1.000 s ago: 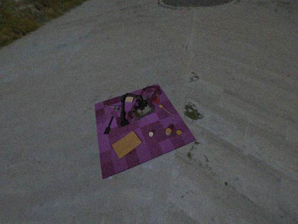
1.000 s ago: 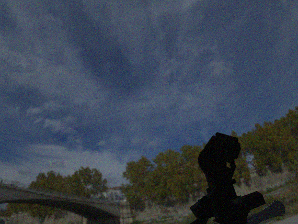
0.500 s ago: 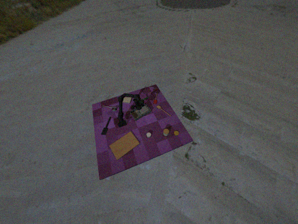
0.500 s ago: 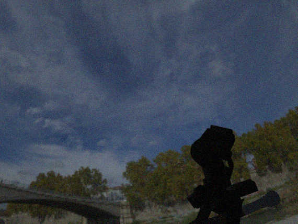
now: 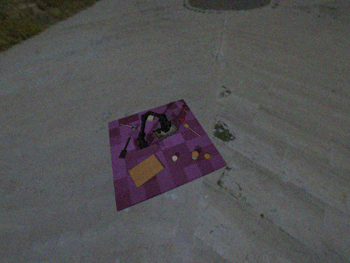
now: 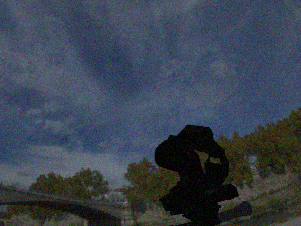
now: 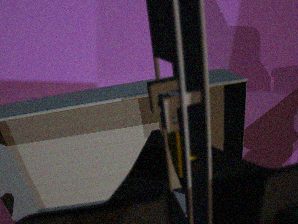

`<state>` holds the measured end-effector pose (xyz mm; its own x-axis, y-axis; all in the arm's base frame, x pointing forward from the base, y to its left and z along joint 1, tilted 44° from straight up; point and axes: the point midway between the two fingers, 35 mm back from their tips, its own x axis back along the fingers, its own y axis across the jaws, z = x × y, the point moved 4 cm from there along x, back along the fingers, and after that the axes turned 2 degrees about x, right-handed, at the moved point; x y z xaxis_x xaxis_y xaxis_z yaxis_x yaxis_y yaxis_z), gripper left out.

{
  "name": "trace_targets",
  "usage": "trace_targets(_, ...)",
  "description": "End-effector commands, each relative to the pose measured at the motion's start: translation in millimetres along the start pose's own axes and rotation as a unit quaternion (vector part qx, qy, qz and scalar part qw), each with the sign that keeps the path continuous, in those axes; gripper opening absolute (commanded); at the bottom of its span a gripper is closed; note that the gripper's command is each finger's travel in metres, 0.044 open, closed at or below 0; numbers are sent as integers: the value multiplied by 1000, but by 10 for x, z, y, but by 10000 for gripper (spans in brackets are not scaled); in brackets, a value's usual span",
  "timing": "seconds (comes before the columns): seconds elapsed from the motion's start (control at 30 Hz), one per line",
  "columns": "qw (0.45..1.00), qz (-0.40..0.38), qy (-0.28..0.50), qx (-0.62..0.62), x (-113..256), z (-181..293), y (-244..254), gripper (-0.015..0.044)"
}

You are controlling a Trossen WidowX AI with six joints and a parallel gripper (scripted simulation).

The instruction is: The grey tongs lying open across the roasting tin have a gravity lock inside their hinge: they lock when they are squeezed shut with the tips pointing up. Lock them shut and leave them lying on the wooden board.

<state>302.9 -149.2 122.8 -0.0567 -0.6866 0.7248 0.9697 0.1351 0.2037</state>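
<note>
The grey tongs [image 7: 192, 55] run lengthwise through the wrist view as long dark arms with pale edges, close together and nearly parallel. A small yellow part shows beside them. My gripper [image 7: 163, 136] is shut on the tongs, above the roasting tin [image 7: 75, 100] [image 5: 169, 134]. Whether the hinge lock has caught cannot be told. The tongs are too small and dark to make out in the top view. The wooden board [image 5: 146, 171] lies at the front left of the mat with nothing on it. The exterior view shows only the arm's dark silhouette.
A black spatula [image 5: 123, 152] lies left of the arm, and a ladle [image 5: 134, 127] behind it. A pale block [image 5: 150, 117] is behind the arm. A wooden utensil [image 5: 193, 129] and a red item [image 5: 182, 120] lie right. A white cup [image 5: 174, 158] and a jar [image 5: 194, 155] stand front right.
</note>
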Motion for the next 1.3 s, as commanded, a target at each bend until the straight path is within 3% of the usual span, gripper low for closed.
trace_targets(0.0, 999, -1, -11, 45, 66, -268, -95, -150)
trace_targets(1.0, 920, 11, -3, 392, 30, -1779, -1129, -150)
trace_targets(1.27, 907, 10, 0, 420, 5, -1881, -1240, -150)
